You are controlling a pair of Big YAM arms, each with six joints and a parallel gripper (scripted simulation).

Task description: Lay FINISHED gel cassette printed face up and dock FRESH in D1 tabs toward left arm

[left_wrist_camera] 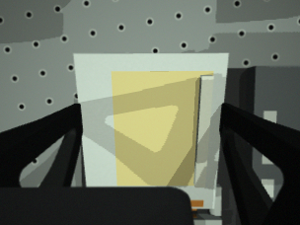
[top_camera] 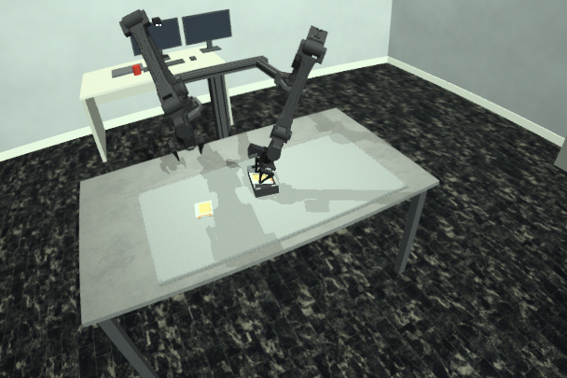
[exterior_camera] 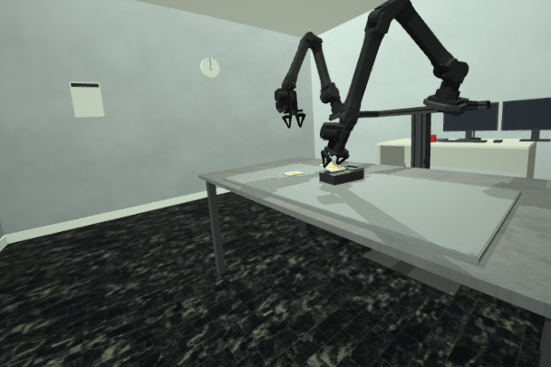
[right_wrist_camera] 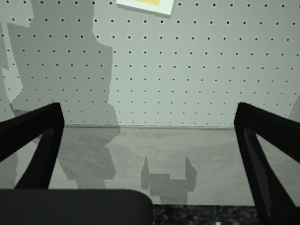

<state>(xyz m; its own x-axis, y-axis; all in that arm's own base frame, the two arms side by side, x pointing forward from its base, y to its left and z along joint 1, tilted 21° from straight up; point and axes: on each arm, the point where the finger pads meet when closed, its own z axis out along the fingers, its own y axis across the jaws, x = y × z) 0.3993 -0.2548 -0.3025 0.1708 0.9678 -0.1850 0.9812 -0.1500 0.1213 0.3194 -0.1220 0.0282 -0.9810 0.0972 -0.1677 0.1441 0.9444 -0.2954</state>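
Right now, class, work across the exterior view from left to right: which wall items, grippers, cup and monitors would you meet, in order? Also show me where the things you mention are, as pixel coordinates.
White wall sheet with a dark top strip (exterior_camera: 87, 101) → round clock (exterior_camera: 210, 67) → right gripper (top_camera: 189, 156) (exterior_camera: 294, 126) (right_wrist_camera: 149, 110) → left gripper (top_camera: 259, 177) (exterior_camera: 333, 165) (left_wrist_camera: 151, 106) → red cup (top_camera: 136, 70) (exterior_camera: 433, 138) → first monitor (top_camera: 171, 35) (exterior_camera: 473, 120) → second monitor (top_camera: 207, 27) (exterior_camera: 527, 114).

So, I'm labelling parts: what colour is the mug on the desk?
Red, clearest from the top.

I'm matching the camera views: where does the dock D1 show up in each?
The dock D1:
Top: just below centre, slightly left.
Exterior: just below centre, to the right.
Left wrist: right edge, partly hidden.
Right wrist: not in it.
Shared landmark: the perforated deck.
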